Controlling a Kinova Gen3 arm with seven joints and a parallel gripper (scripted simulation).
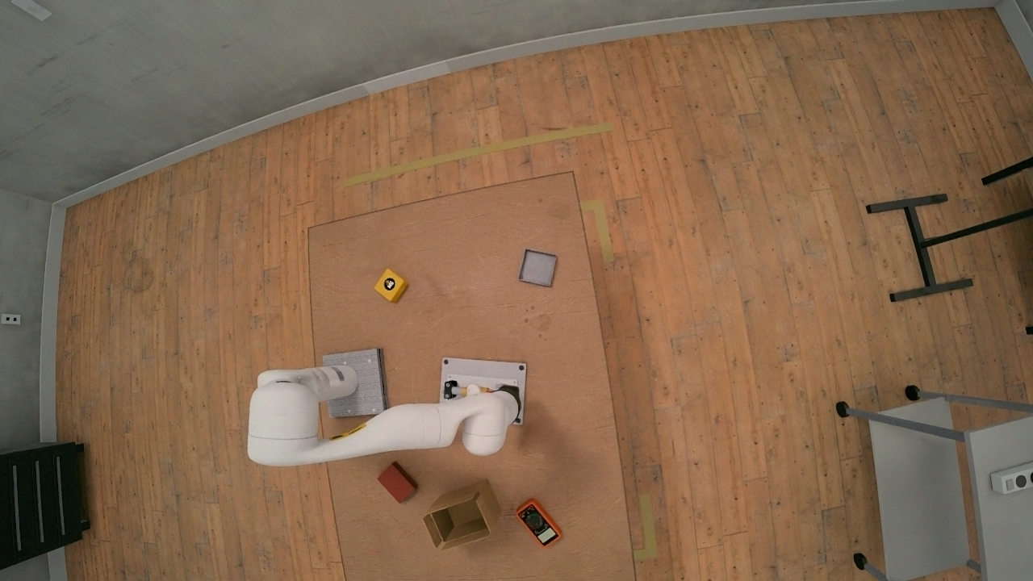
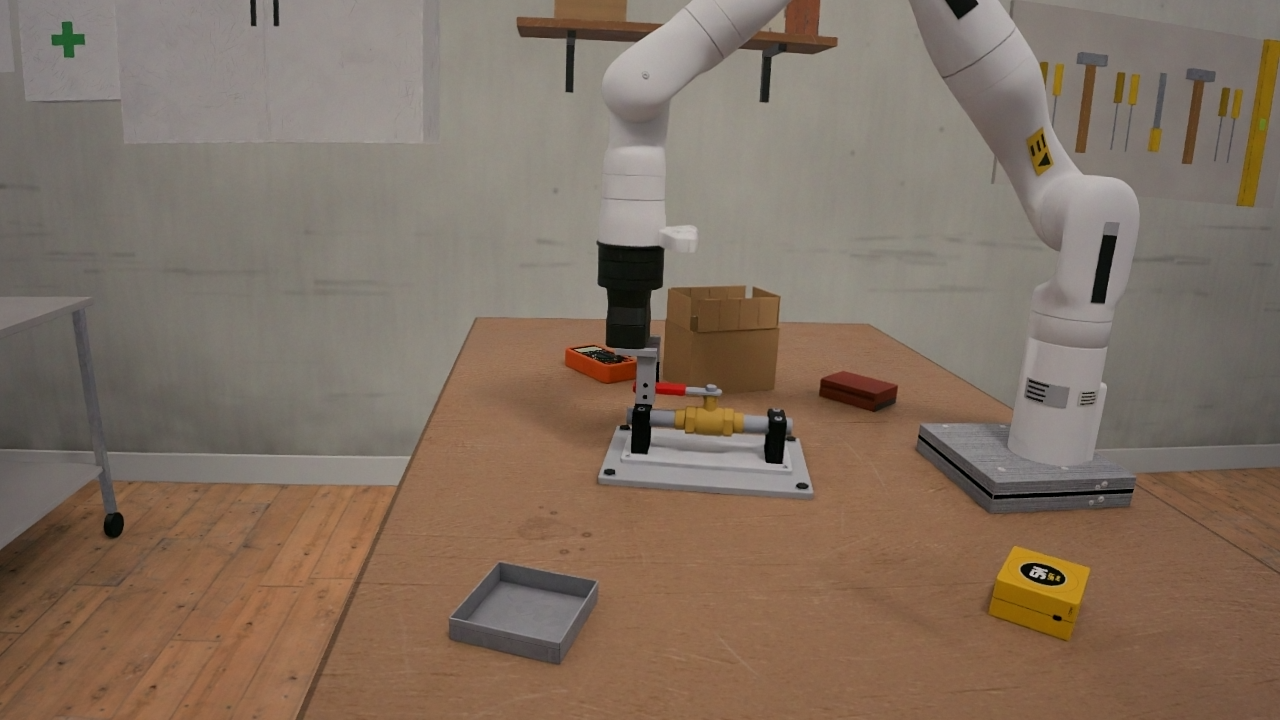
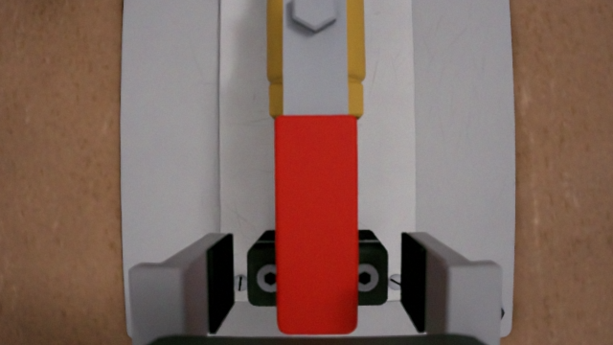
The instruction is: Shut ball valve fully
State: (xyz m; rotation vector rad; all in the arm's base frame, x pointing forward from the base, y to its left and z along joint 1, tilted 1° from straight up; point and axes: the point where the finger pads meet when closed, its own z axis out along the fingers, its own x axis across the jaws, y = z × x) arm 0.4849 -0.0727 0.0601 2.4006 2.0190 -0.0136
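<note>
- Red-sleeved lever handle [image 3: 316, 220] is lying along the pipe, in line with the brass ball valve [image 2: 708, 419], which I judge to be the open position.
- Valve assembly is sitting clamped in two black brackets on a grey mounting plate [image 2: 707, 470] near the middle of the wooden table [image 2: 805, 582].
- Gripper [image 3: 316, 283] is pointing straight down over the free end of the handle, its fingers standing fully apart on either side of the red sleeve, touching nothing and holding nothing.
- Step in hand, as I judge it: positioning on the handle; turning is not yet begun.
- Next move is calling for closing on the sleeve, or pushing with one finger, then swinging the handle a quarter turn until it is lying crosswise to the pipe.
</note>
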